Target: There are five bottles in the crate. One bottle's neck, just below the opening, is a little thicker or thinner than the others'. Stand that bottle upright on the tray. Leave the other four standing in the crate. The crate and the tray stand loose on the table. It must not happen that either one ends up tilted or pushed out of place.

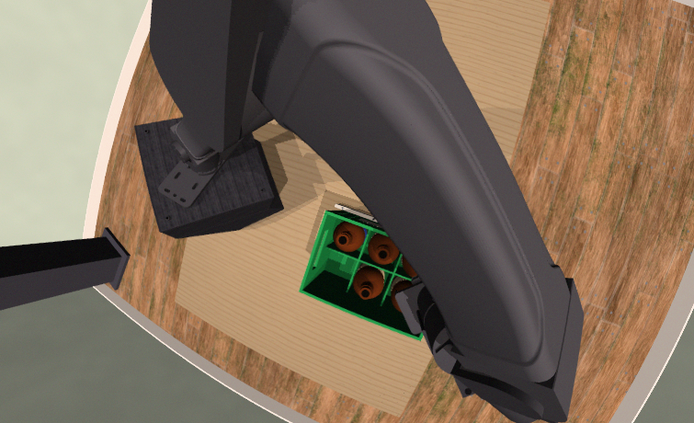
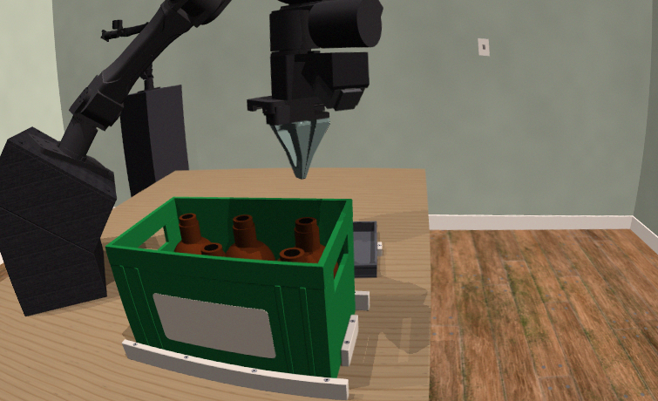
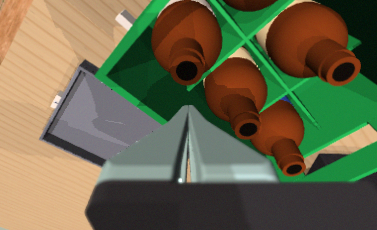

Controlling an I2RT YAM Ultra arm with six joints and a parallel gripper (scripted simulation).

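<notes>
Green plastic crate [image 2: 232, 294] stands nearest on the tan wooden surface [image 2: 47, 349], five brown round-shouldered bottles [image 2: 244, 239] upright inside. Dark grey tray [image 2: 366, 248] sits at its 3 o'clock, bare. Above, the hand [image 2: 300, 172] hangs pressed together, gripping nothing.

green plastic crate [image 2: 232, 291]: smooth, matt
brown bottles [image 3: 236, 87]: maybe glass, slightly shiny
pale wooden table top [image 2: 52, 349]: grooved planks
</notes>
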